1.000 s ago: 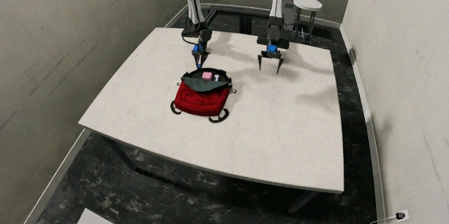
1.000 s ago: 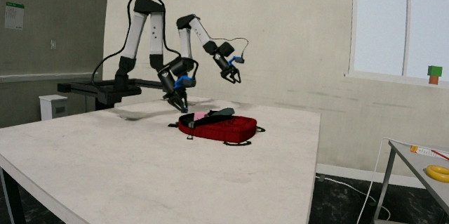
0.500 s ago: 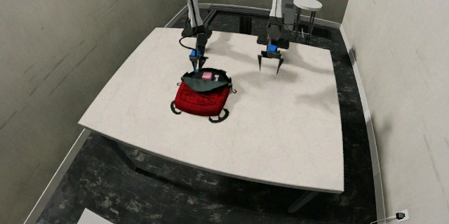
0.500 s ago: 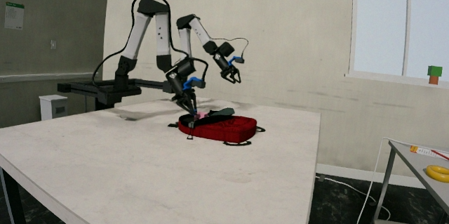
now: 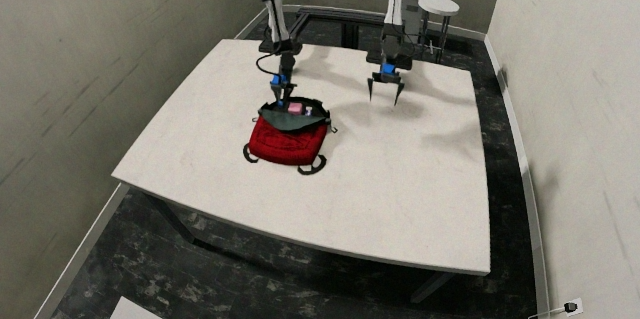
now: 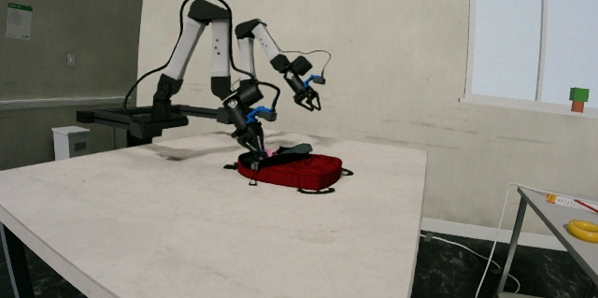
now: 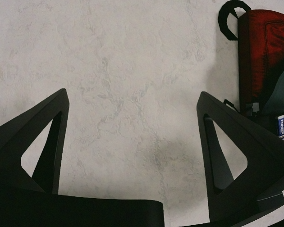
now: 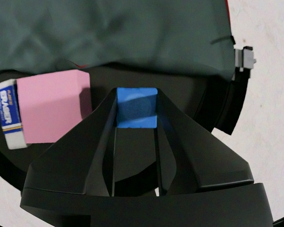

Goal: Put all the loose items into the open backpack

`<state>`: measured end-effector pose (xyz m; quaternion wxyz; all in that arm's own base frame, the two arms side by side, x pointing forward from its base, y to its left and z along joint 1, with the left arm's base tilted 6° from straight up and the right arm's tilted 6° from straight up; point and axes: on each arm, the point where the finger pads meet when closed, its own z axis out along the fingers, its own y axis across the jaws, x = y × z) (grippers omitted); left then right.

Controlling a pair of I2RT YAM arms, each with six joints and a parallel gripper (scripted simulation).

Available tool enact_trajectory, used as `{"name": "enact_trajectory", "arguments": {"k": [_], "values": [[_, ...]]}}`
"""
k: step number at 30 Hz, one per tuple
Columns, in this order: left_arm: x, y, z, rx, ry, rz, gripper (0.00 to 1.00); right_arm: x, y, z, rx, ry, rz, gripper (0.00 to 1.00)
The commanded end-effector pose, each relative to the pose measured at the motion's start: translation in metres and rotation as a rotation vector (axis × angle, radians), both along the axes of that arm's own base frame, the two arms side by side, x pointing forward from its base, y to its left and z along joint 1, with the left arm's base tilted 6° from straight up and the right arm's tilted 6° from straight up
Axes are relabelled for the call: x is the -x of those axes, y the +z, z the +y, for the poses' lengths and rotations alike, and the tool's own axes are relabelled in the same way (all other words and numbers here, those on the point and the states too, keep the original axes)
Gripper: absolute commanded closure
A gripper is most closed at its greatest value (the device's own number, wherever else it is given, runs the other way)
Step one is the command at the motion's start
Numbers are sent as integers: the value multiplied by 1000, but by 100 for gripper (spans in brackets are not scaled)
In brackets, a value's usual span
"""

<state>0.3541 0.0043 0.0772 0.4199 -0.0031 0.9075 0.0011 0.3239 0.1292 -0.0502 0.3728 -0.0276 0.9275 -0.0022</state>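
Note:
The red backpack (image 5: 287, 144) (image 6: 299, 172) (image 7: 257, 61) lies on the table, its dark green flap (image 5: 288, 120) (image 8: 112, 36) folded loosely across part of the opening. My right gripper (image 5: 281, 102) (image 8: 136, 95) is shut on a small blue block (image 8: 136, 114) and holds it over or just inside the opening; its depth is hard to tell. A pink block (image 5: 295, 108) (image 8: 51, 107) and a white and blue eraser (image 5: 308, 111) (image 7: 281, 127) (image 8: 10, 112) lie side by side inside. My left gripper (image 5: 384, 101) (image 6: 314, 107) (image 7: 133, 96) is open and empty above the table, beside the backpack.
The backpack's buckle (image 8: 245, 58) sticks out at one side of the opening, and strap loops (image 5: 312, 165) (image 7: 225, 21) lie on the table at its far end. The white table (image 5: 400, 184) (image 6: 210, 233) stretches around it. A round stool (image 5: 438, 5) stands behind the arms.

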Motion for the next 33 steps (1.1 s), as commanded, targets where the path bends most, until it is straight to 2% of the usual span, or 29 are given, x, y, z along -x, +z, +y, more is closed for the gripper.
{"name": "enact_trajectory", "arguments": {"k": [1, 12, 17, 33], "values": [[-3, 6, -2, -1, -7, -18, 10, -14, 2, 6, -22, 3, -43, 85], [-3, 6, -2, -1, -7, -18, 10, -15, -16, 6, -22, 2, -42, 85], [-3, 6, -2, -1, -7, -18, 10, -19, -11, 8, -31, 2, -56, 85], [-3, 6, -2, -1, -7, -18, 10, -19, -22, 6, -24, 0, -44, 85]]}}
